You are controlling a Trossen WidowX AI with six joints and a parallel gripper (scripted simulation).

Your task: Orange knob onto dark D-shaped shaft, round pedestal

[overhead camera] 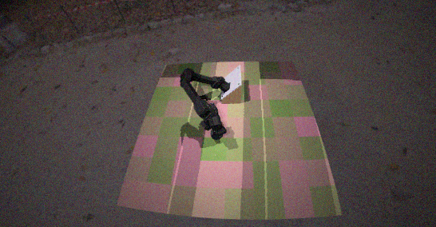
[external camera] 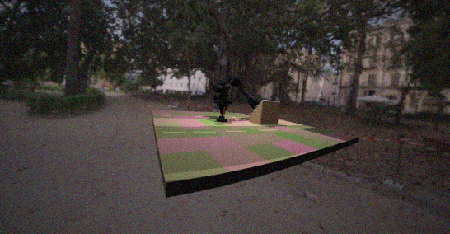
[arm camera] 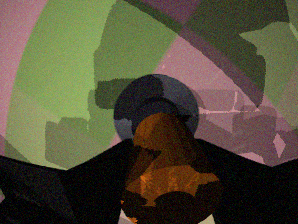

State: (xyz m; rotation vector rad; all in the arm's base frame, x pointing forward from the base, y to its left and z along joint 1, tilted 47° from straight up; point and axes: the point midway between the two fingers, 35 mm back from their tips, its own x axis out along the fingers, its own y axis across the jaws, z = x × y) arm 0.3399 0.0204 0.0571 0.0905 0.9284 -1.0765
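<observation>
Gripper: (overhead camera: 218,134) (external camera: 222,109) (arm camera: 170,175) fingers closed on the knob, one finger each side of it; in the wrist view they come in dark from lower left and lower right.
Orange knob: (external camera: 223,110) (arm camera: 172,172) lower middle of wrist view, between the fingers, overlapping the near part of the pedestal; small orange patch near centre in exterior view; can't pick it out in top view.
Round pedestal: (external camera: 222,119) (arm camera: 181,90) centre of wrist view, dark blue-grey, partly shaded; just under the gripper in exterior view.
Knob vs pedestal: knob over it; whether it's seated or touching, can't tell.
Shaft: can't make it out for certain, knob covers the middle.
Flat sides: can't tell if lined up.
Arm: (overhead camera: 196,97) (external camera: 246,95) black, bent, elbow at upper left of the table in top view, gripper end near frame centre.
Wedge block: (overhead camera: 235,81) (external camera: 269,112) by the arm's base, pale sloped face in top view, brown sides in exterior view, right of the gripper there.
Table: (overhead camera: 221,174) (external camera: 231,145) pink and green patchwork top, dark edge, shadows across it.
Background: trees and buildings behind, dim light, grainy.
</observation>
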